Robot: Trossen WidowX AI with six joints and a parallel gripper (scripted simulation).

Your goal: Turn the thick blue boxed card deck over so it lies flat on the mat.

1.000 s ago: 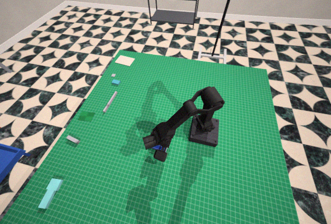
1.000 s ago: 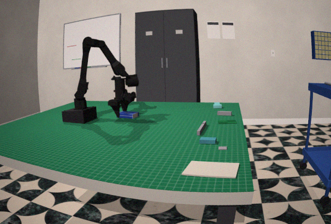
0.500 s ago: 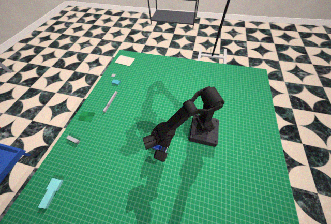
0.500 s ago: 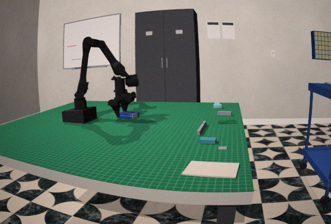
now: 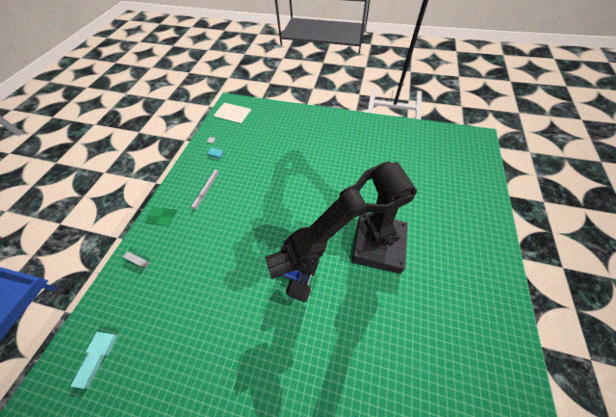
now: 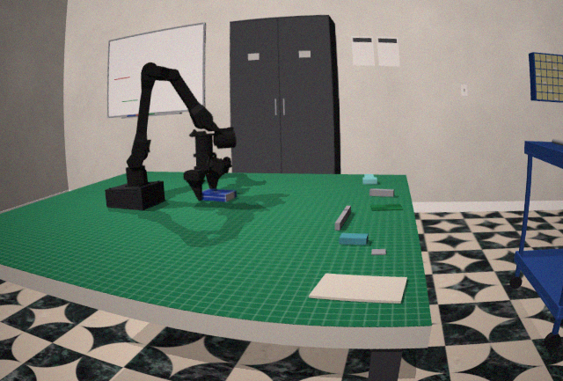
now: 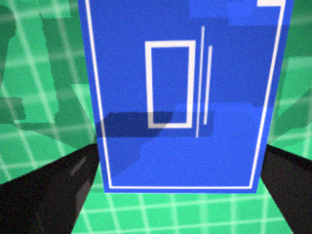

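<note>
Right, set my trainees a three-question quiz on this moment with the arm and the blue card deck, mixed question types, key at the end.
1. True or false: the pincer is clamped on the blue card deck.
2. How does the deck lie on the green mat? A) flat on a broad face B) upright on one end C) leaning on the arm's base
3. In the wrist view, where do the fingers stand relative to the deck?

Key: 1. False; it is open and holds nothing. 2. A. 3. One on each side, apart from it.

The thick blue card deck (image 6: 219, 194) with white line print lies flat, far from every desk edge.
</note>
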